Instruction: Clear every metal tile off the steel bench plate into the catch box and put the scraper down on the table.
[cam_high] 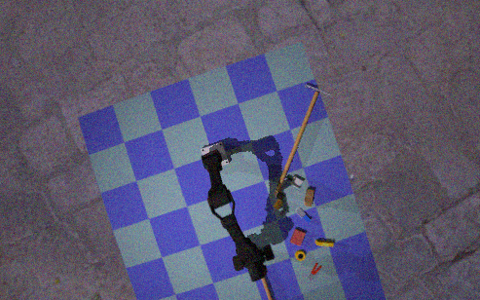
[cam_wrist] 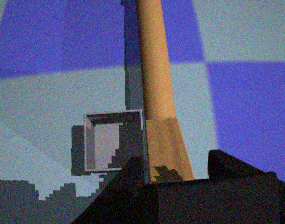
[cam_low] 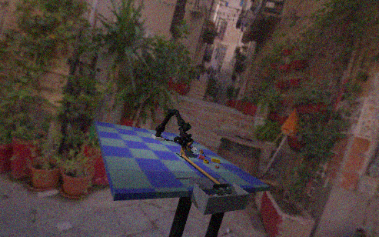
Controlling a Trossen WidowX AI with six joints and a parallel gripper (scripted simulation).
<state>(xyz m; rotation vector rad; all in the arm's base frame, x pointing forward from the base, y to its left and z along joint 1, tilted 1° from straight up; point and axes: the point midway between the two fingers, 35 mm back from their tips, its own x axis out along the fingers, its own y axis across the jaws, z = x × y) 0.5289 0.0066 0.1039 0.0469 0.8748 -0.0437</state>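
Observation:
My gripper (cam_high: 260,279) (cam_low: 183,148) (cam_wrist: 175,163) is shut on the wide grip end of the long scraper (cam_high: 267,289) (cam_low: 200,168) (cam_wrist: 156,60). Its wooden handle runs away from the fingers, out of the bottom of the top view. In the exterior view it slopes down to the catch box (cam_low: 221,204), a grey open box at the table's near edge. A dark shape, perhaps the scraper head, is at the box's rim. Small pale bits in the box may be tiles. The steel plate and any tiles on it cannot be made out clearly.
A second long wooden tool (cam_high: 297,143) with a metal crosshead lies right of the arm. Near it lie a red block (cam_high: 298,236), a brown block (cam_high: 310,196), a yellow item (cam_high: 325,242), a yellow ring and red pliers. A small open tray (cam_wrist: 88,150) sits left of the handle.

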